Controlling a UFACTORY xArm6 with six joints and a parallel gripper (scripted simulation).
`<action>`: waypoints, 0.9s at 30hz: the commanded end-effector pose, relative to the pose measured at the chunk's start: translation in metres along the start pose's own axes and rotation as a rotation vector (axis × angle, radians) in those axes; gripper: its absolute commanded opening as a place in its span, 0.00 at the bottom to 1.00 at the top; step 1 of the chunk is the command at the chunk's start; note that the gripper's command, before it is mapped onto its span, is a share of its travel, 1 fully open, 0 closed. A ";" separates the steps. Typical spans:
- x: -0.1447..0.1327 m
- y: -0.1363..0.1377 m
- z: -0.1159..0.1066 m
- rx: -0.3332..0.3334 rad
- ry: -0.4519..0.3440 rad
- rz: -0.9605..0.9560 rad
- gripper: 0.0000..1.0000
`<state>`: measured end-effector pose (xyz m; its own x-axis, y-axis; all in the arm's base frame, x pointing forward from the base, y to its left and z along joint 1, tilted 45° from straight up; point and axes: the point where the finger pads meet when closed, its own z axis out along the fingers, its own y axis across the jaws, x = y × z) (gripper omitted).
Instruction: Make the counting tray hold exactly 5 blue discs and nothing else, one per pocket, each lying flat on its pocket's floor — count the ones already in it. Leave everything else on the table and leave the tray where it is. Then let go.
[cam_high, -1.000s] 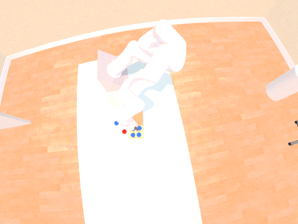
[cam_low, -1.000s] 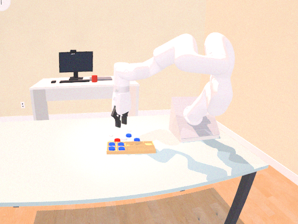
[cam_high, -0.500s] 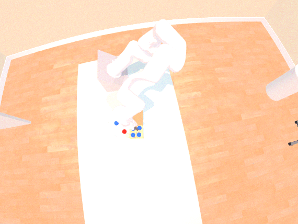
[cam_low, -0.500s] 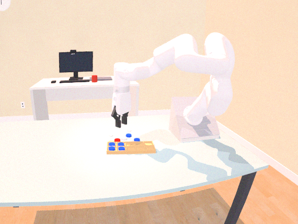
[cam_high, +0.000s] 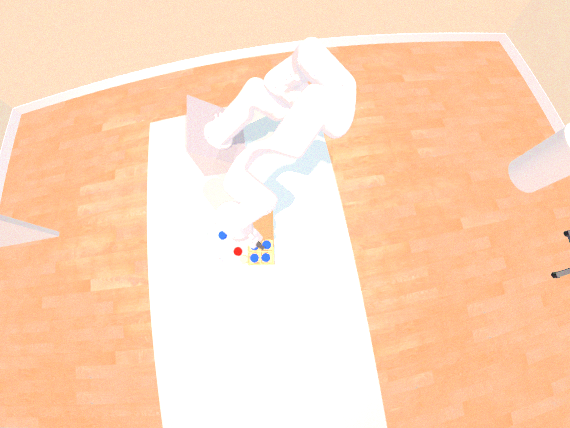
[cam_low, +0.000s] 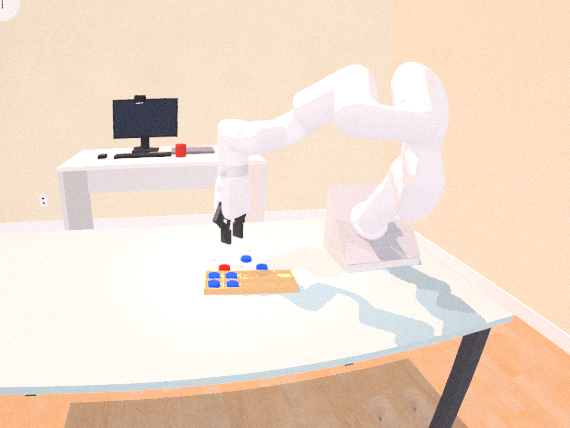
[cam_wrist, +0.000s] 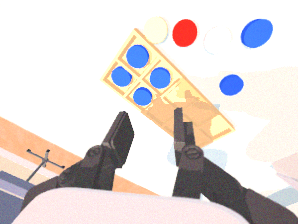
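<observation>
My gripper (cam_wrist: 150, 131) hangs half open with nothing between its fingers, above the table (cam_low: 125, 320) just behind the tray (cam_wrist: 197, 107). The tray holds four blue discs (cam_wrist: 138, 55) in the pockets at one end, so I judge one more is needed; two loose blue discs (cam_wrist: 231, 84) lie beside the tray, with a red disc (cam_wrist: 185, 32) and two pale ones to leave alone. The pale discs nearly vanish against the table, and I cannot make out the tray's remaining pockets or whether anything sits in them.
</observation>
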<state>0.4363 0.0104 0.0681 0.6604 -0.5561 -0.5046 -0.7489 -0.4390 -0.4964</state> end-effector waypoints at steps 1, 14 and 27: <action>0.003 0.004 -0.001 0.001 0.004 0.051 0.47; 0.032 0.075 0.008 0.002 0.008 0.927 0.47; 0.043 0.127 0.016 0.003 0.003 1.560 0.47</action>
<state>0.3688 -0.0558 -0.0282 -0.5934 -0.5469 -0.5906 -0.8032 0.4501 0.3902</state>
